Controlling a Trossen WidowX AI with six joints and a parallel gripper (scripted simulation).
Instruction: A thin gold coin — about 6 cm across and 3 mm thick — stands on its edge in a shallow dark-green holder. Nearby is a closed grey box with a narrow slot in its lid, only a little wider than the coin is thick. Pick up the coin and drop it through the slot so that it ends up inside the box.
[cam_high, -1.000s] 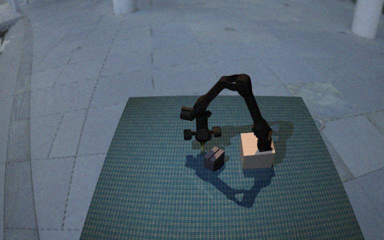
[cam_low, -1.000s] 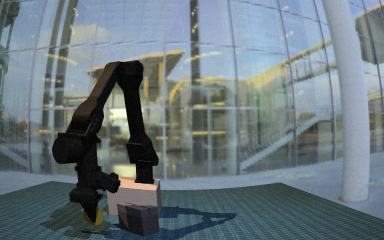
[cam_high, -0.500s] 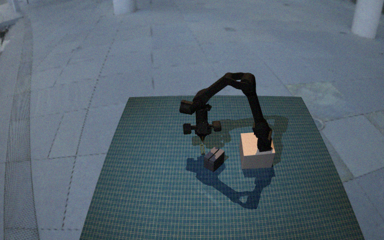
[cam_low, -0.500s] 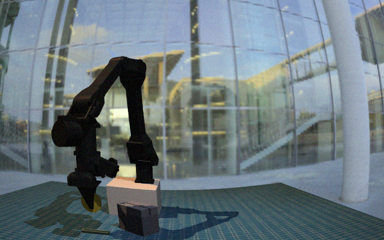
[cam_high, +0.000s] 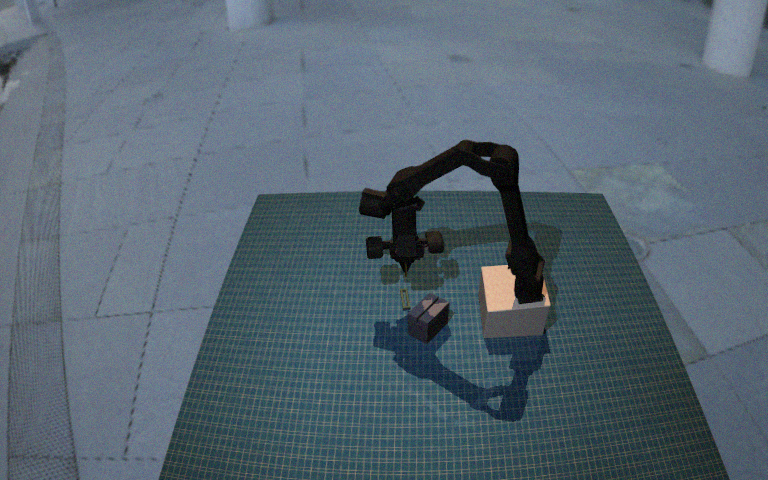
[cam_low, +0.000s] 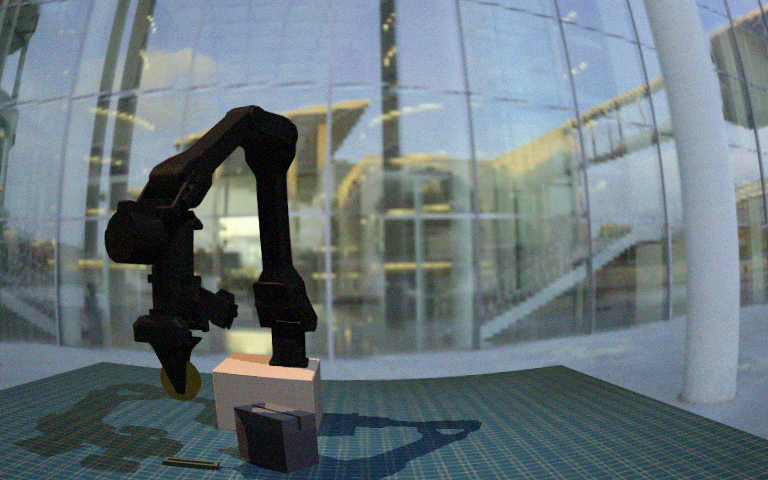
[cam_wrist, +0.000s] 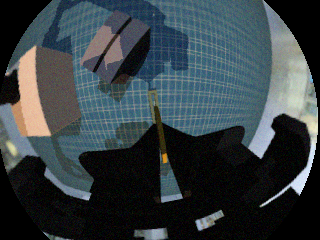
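My gripper (cam_high: 405, 270) (cam_low: 181, 390) is shut on the gold coin and holds it in the air, higher than the holder. The coin (cam_low: 194, 382) (cam_wrist: 160, 131) stands upright, seen face-on in the exterior view and edge-on in the wrist view, with its middle behind the fingers. The shallow dark-green holder (cam_high: 404, 307) (cam_low: 191, 464) (cam_wrist: 152, 92) lies on the mat, with no coin in it. The grey box (cam_high: 419, 328) (cam_low: 277, 441) (cam_wrist: 109, 42) stands beside the holder. Its dark slot shows on the lid and runs at an angle to the coin's edge.
A pale block (cam_high: 512, 322) (cam_low: 266, 396) (cam_wrist: 55, 90) under the arm's base stands beyond the grey box. The green gridded mat (cam_high: 271, 396) (cam_low: 538, 418) lies under everything and bears the arm's dark shadows.
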